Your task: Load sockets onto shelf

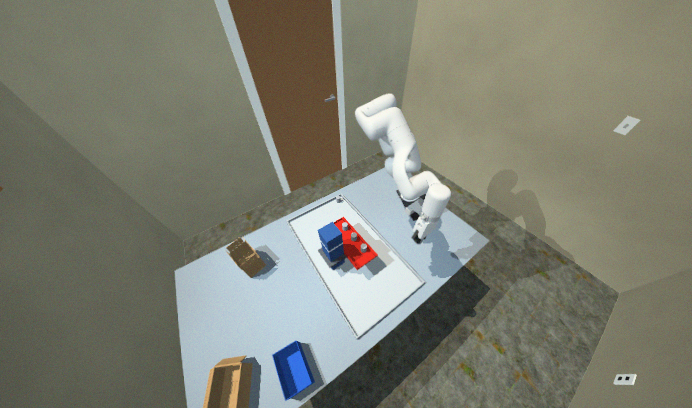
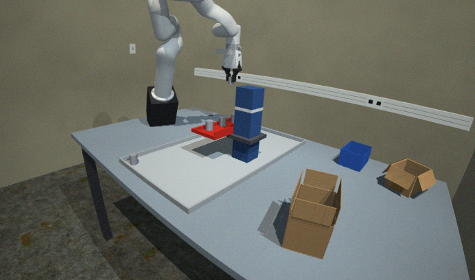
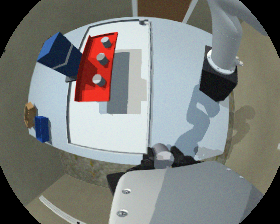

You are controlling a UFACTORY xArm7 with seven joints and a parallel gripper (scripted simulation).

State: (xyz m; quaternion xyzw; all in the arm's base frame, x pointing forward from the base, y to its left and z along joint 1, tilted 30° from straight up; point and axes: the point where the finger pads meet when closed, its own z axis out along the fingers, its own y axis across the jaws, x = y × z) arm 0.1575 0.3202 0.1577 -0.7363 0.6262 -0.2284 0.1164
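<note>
The red shelf (image 1: 357, 262) (image 2: 225, 132) (image 3: 93, 95) is on the blue post (image 1: 330, 236) (image 2: 247, 124) (image 3: 57, 54), its dark collar (image 2: 248, 139) well below the white band (image 2: 248, 110). Three grey sockets stand upright inside its rim, one (image 1: 344, 226) (image 3: 105, 42) near one end, one (image 1: 353, 236) (image 2: 222, 121) in the middle and one (image 1: 363, 247) (image 3: 98, 80) beyond it. Another socket (image 1: 339, 199) (image 2: 133, 158) stands in a tray corner. My gripper (image 1: 418, 237) (image 2: 230, 80) is shut on a socket (image 3: 163, 155), high up and to the side of the shelf, over the table.
The white tray (image 1: 384, 299) (image 2: 183, 187) (image 3: 101, 140) with a low rim lies under the shelf and post. A blue bin (image 1: 294, 371) (image 2: 354, 156) and two open cardboard boxes (image 1: 246, 257) (image 2: 408, 177) stand on the table outside the tray.
</note>
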